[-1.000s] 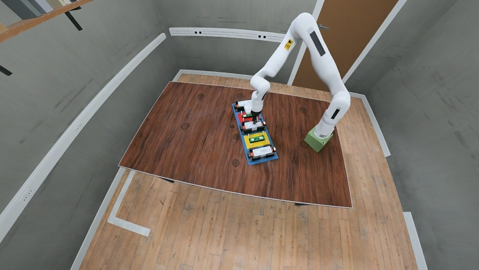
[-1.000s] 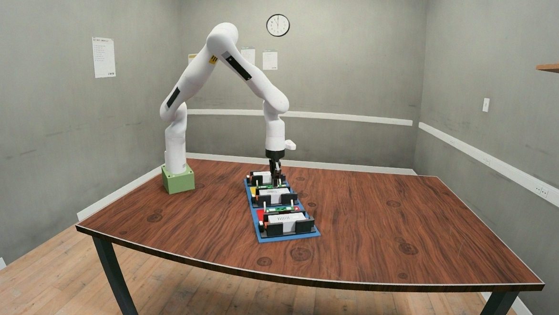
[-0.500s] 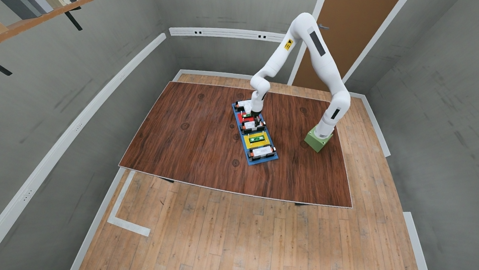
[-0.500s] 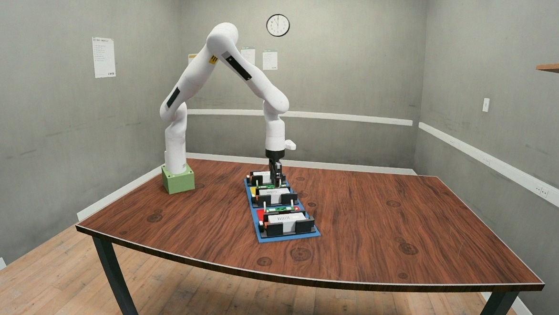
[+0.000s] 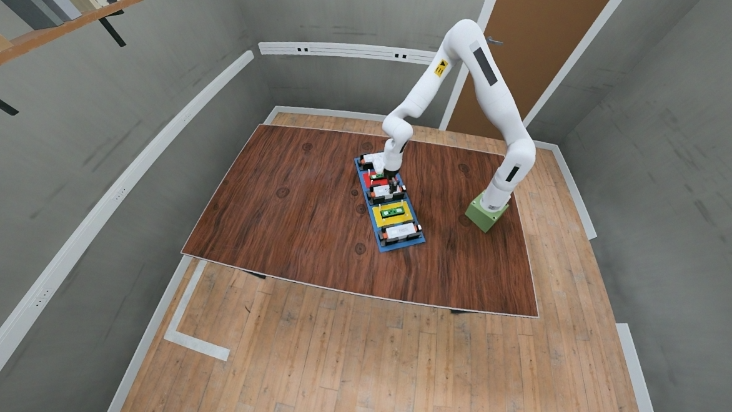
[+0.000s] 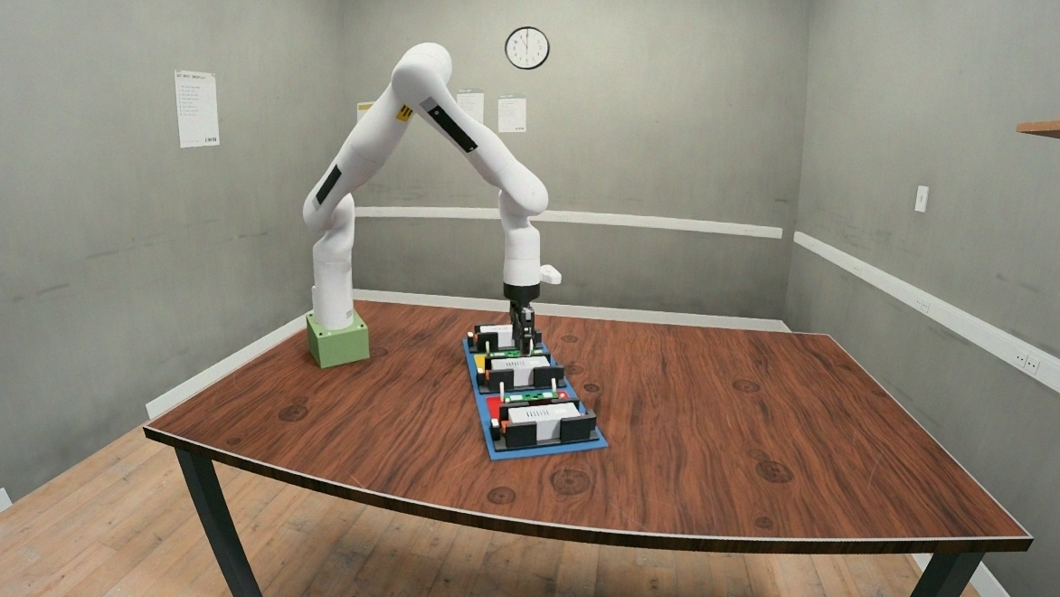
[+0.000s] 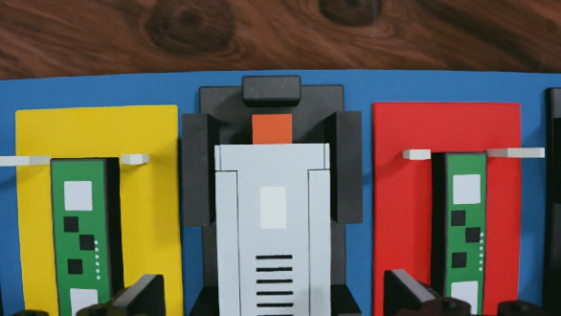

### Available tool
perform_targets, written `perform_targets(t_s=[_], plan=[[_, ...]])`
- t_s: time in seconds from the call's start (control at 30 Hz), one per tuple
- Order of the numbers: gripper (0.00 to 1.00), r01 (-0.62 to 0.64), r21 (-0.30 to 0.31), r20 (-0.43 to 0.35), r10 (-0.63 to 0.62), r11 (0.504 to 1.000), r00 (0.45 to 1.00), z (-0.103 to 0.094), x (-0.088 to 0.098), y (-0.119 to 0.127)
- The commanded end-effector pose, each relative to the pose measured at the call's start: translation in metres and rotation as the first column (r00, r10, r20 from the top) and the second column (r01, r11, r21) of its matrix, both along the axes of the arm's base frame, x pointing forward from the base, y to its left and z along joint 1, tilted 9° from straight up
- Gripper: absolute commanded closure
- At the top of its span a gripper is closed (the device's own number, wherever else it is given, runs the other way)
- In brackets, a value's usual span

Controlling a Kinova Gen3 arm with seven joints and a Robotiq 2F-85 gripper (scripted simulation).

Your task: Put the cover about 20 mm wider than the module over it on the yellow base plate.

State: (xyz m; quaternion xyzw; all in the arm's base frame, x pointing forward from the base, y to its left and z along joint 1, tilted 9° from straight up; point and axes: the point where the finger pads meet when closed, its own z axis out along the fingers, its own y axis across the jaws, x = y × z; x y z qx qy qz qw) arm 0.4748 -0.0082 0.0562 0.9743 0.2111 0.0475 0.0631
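On my wrist view the middle cover [image 7: 272,225] sits in its holder [image 7: 271,102], one plate [image 7: 148,206] with a module [image 7: 80,235] to its left, another plate [image 7: 407,211] with a module [image 7: 465,230] to its right, all on the mat [image 7: 96,88].

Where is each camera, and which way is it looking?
Top: up near the ceiling, looking down at the table; the whole arm shows.
Exterior: beside the table, looking across it; whole arm again.
Wrist: on the arm's end, looking straight down; only the open gripper shows.
All three share the middle cover.
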Motion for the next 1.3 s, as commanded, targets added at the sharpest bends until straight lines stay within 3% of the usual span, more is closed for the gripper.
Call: perform_targets(t_s=[0.0, 1.27], plan=[[0.0, 0.0, 0.0, 0.002, 0.0, 1.0, 1.0, -0.001, 0.001, 0.0], [0.0, 0.0, 0.0, 0.002, 0.0, 1.0, 1.0, -0.025, 0.004, -0.003]])
